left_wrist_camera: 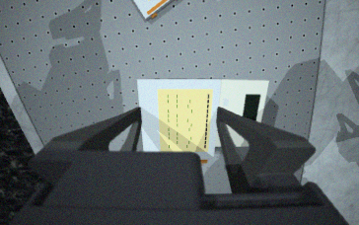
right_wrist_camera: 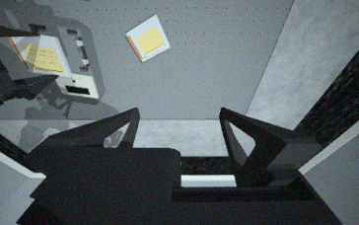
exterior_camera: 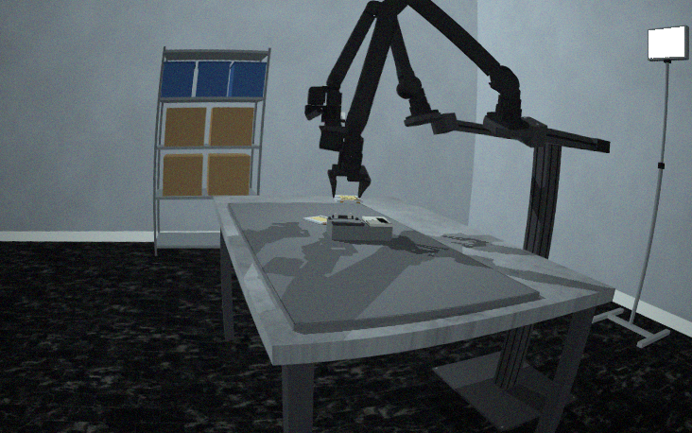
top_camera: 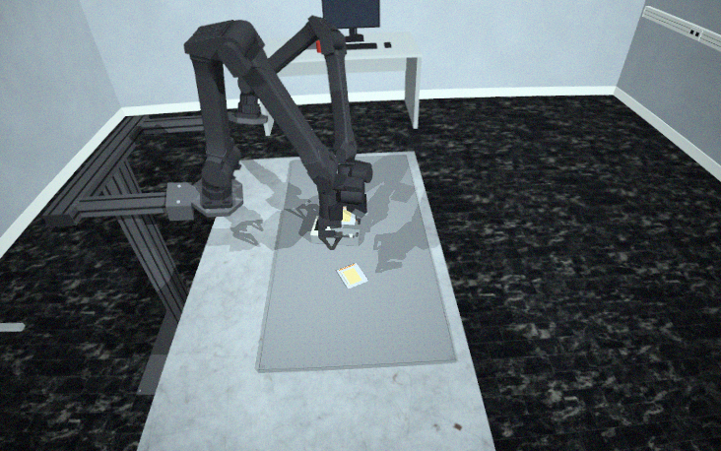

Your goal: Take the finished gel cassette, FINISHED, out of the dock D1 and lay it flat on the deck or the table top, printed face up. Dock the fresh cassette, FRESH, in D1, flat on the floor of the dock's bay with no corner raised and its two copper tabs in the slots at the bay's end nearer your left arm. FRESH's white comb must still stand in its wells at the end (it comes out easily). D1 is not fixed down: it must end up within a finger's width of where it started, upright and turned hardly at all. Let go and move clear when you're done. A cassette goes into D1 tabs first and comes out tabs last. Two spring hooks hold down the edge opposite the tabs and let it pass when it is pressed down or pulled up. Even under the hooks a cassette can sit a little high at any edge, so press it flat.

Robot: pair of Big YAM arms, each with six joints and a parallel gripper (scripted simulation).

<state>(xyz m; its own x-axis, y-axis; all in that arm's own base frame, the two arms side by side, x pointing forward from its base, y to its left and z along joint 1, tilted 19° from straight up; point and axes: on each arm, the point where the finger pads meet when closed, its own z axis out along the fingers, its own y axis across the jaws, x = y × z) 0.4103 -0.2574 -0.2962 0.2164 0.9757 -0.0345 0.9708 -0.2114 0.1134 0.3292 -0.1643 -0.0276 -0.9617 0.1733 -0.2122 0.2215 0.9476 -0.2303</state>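
D1 (top_camera: 352,241) (exterior_camera: 362,233) (right_wrist_camera: 84,80), a grey dock with a cream end and dark window, stands upright on the deck; its spring hooks show in the right wrist view. My left gripper (left_wrist_camera: 179,112) (exterior_camera: 347,197) is shut on FINISHED (left_wrist_camera: 184,118) (exterior_camera: 348,199) (right_wrist_camera: 49,59), the cassette with printed bands on its yellow gel. It is held roughly level above D1, face up, clear of the bay. FRESH (top_camera: 352,276) (exterior_camera: 315,219) (right_wrist_camera: 152,39) (left_wrist_camera: 146,6) lies turned on the deck, yellow face up; its comb is too small to tell. My right gripper (right_wrist_camera: 179,112) is open and empty.
The perforated deck (top_camera: 318,329) (exterior_camera: 407,285) lies on the pale table top (top_camera: 212,382). In the top view both wrists crowd together over D1 and partly hide it. FRESH lies on the top view side of D1. Arm shadows cross the deck.
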